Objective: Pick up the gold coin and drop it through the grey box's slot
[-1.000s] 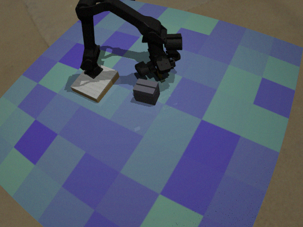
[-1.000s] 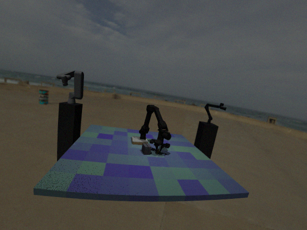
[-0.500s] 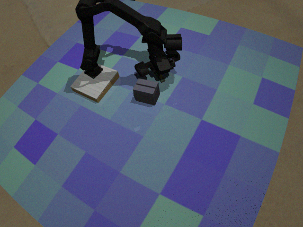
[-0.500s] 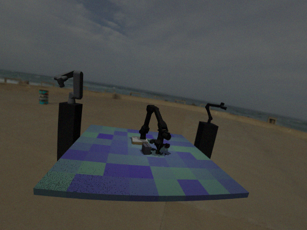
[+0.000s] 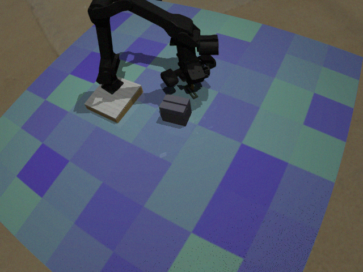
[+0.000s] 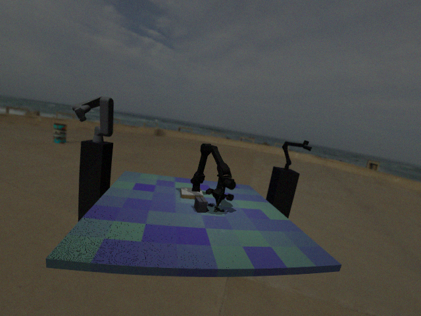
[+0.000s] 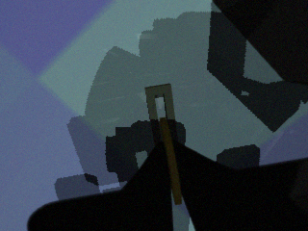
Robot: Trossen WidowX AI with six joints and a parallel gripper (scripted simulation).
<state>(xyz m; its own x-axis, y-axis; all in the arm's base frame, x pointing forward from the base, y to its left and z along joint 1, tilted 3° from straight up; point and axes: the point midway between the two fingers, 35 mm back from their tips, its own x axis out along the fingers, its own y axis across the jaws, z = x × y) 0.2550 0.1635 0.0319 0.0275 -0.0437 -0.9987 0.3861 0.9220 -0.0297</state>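
Observation:
My gripper (image 5: 191, 83) (image 6: 216, 205) (image 7: 166, 147) points down and is shut on the gold coin. The coin (image 5: 192, 86) (image 7: 173, 175) shows edge-on in the wrist view as a thin orange-brown bar between the fingertips. It appears raised a little above the holder; its lower edge is hard to make out. The dark-green holder (image 5: 195, 96) (image 7: 159, 89) lies on the table just below, with table colour showing through its opening. The closed grey box (image 5: 174, 114) (image 6: 200, 205) stands beside the holder, nearer the top camera, with a narrow dark slot across its lid.
The arm's base stands on a pale wooden block (image 5: 119, 101) (image 6: 186, 195), to the left of the box. All stand on the patchwork-coloured table (image 5: 205, 175) (image 6: 190, 234). Two other arms stand on dark pedestals (image 6: 95, 176) (image 6: 283, 187) beyond the table's sides.

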